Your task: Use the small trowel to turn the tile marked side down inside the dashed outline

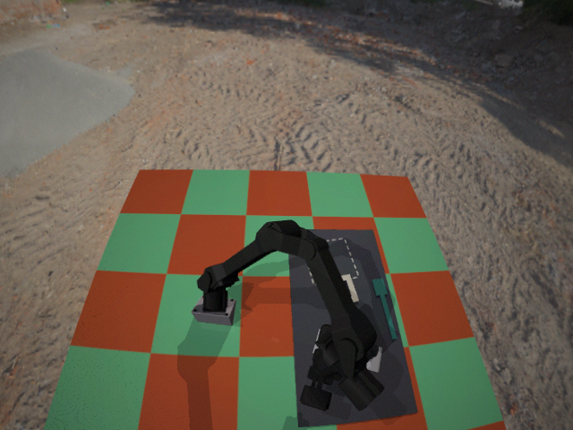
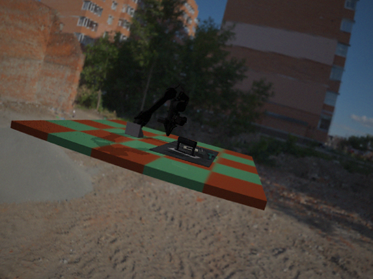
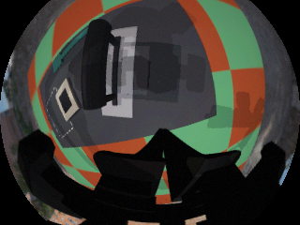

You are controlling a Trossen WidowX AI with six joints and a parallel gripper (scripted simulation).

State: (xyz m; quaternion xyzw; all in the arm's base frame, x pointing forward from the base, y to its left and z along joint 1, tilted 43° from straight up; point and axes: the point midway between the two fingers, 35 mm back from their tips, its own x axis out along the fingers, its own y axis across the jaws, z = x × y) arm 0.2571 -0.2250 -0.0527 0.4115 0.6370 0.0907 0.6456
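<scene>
The tile [image 1: 353, 294] [image 3: 72, 113], cream with a dark square centre facing up, lies flat at the near edge of the dashed outline [image 1: 352, 259]. In the wrist view it partly overlaps the outline. A trowel with a light grey blade [image 1: 373, 359] [image 3: 126, 89] and raised black handle [image 2: 187, 140] [image 3: 97, 63] rests blade-down on the mat [image 1: 393, 398] [image 3: 199, 94], apart from the tile. My gripper [image 2: 168, 134] [image 3: 161, 131] is shut and empty, above the mat and beside the trowel, touching neither. The arm hides its fingertips and most of the trowel in the top view.
A thin teal tool [image 1: 386, 307] [image 2: 210, 156] [image 3: 70, 51] with a square head lies along the mat's right side in the top view. The arm's grey base [image 1: 213, 312] [image 2: 134, 129] stands left of the mat on the orange and green checkered table [image 1: 266, 319].
</scene>
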